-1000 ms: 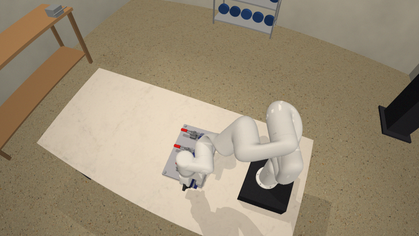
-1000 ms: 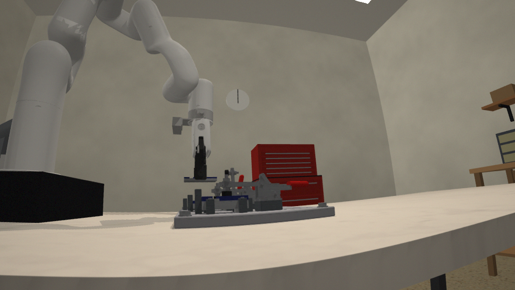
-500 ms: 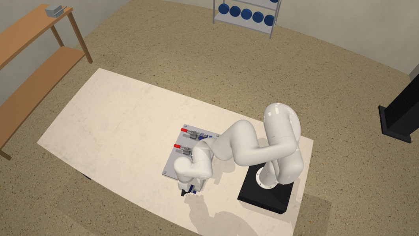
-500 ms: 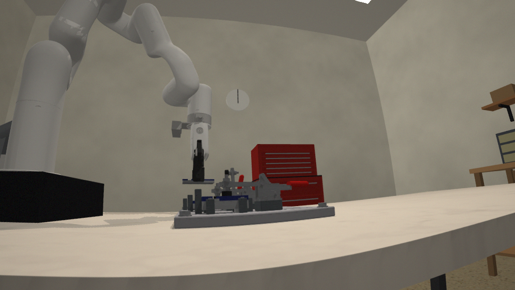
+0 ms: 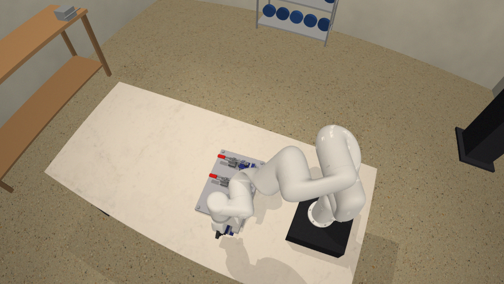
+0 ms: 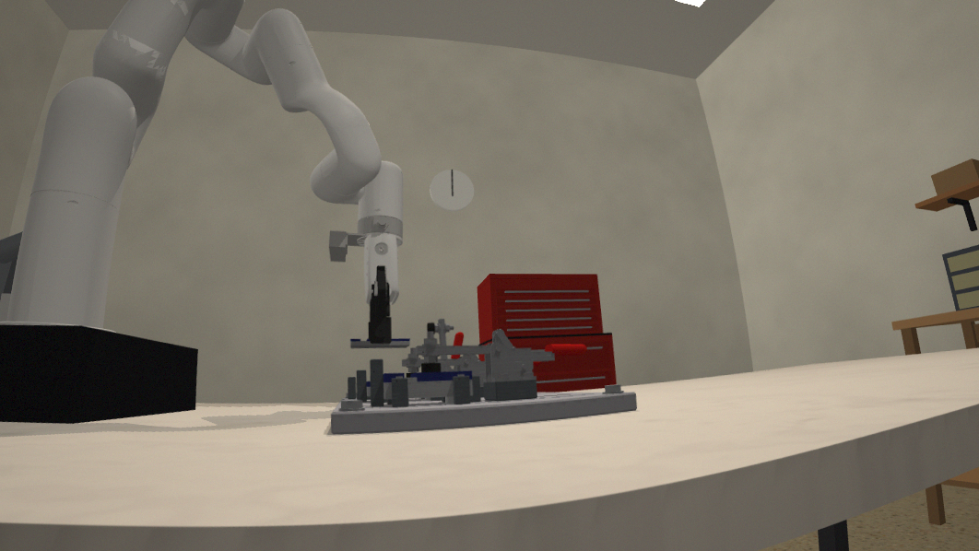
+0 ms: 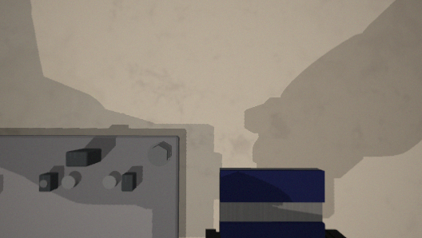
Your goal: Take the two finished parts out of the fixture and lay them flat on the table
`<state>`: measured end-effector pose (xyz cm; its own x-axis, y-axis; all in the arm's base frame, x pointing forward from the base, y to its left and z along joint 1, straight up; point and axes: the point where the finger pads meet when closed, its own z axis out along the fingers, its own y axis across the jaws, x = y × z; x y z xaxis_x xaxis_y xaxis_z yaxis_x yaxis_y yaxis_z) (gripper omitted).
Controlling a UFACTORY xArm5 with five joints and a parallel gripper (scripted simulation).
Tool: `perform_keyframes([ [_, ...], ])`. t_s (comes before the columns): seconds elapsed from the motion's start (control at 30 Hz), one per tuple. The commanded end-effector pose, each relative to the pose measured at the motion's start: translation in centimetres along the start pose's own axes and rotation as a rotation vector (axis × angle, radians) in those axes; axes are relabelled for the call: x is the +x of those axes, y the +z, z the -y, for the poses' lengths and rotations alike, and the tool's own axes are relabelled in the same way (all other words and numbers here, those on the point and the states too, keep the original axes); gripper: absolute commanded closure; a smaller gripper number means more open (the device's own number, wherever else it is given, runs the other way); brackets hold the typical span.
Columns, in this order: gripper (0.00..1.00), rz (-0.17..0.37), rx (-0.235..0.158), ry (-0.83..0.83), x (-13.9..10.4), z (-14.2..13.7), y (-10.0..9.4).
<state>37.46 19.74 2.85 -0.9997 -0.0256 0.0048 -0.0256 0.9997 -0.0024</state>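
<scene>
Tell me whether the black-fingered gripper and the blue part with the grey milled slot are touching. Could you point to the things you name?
Touching. The exterior view shows the black-fingered gripper (image 5: 222,234) (image 6: 380,340) closed on the blue slotted part (image 6: 357,343) (image 7: 272,185), its fingertips meeting it with no gap.

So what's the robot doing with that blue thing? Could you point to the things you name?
The robot is carrying a blue block with a gray slot across it (image 6: 360,343) (image 7: 272,212), one of the finished parts. Its pincer (image 6: 380,340) is closed on the block and holds it up in the air, above the level of the metal plate (image 5: 206,197) (image 6: 479,416) (image 7: 120,220). More blue shows on the plate, among the clamps with red handles. The block isn't down on the table (image 5: 123,141) (image 6: 548,472) (image 7: 160,60) yet, which is where it should end up lying flat.
</scene>
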Motion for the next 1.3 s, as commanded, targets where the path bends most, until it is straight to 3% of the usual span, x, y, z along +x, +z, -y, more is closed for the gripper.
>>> perform_keyframes([
  [0.0,1.00,0.001,0.000,0.000,0.0,-0.2,0.0],
  [0.97,1.00,0.001,0.000,0.000,0.0,-0.2,0.3],
  [1.27,1.00,0.001,0.000,0.000,0.0,-0.2,1.6],
])
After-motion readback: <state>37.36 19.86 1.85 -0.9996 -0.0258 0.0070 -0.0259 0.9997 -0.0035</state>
